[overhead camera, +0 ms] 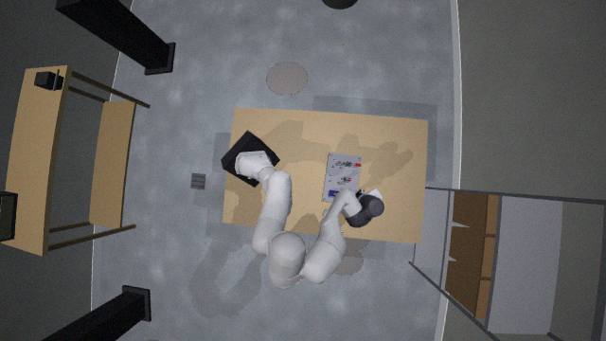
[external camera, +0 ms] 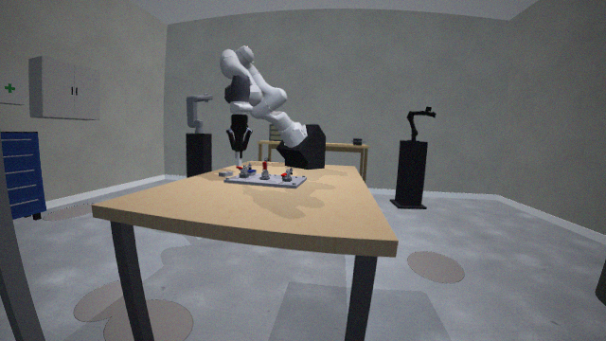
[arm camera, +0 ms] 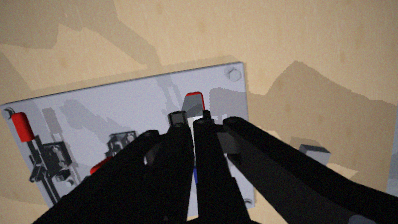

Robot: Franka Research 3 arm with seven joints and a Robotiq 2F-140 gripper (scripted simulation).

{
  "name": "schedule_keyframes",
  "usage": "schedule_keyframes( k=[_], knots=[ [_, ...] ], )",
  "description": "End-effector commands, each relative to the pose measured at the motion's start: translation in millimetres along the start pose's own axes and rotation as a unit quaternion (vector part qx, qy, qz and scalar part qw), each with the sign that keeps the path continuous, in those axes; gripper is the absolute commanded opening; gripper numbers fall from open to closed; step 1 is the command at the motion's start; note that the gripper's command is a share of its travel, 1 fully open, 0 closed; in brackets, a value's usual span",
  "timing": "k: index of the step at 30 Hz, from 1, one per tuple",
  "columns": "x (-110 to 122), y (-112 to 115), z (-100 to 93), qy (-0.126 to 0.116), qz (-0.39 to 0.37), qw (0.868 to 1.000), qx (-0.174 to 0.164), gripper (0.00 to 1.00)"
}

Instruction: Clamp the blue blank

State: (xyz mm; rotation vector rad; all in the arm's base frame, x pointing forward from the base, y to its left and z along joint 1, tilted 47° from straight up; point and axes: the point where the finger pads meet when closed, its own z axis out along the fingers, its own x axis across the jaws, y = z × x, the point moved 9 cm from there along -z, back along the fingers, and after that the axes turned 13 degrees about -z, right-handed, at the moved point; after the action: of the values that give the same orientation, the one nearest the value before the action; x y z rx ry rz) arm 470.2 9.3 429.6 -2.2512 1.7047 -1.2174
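We see only a sliver of the blue blank (arm camera: 195,174) between our black fingers, which hide most of it; it sits on the grey fixture plate (arm camera: 135,107) at the plate's 5 o'clock. The gripper (arm camera: 192,120) is fully closed on nothing, tips beside a red clamp handle (arm camera: 194,100). At 3 o'clock, a grey part (arm camera: 314,152) lies on the table (arm camera: 310,40).
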Motion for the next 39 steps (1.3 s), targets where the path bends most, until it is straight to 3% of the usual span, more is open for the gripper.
schedule_keyframes(
  k=[1, 39],
  knots=[
    [0.7, -1.2, 0.3, 0.0, 0.002, 1.0, 0.002, 0.0],
    [0.7, -1.2, 4.8, 0.0, 0.002, 1.0, 0.002, 0.0]
  ],
)
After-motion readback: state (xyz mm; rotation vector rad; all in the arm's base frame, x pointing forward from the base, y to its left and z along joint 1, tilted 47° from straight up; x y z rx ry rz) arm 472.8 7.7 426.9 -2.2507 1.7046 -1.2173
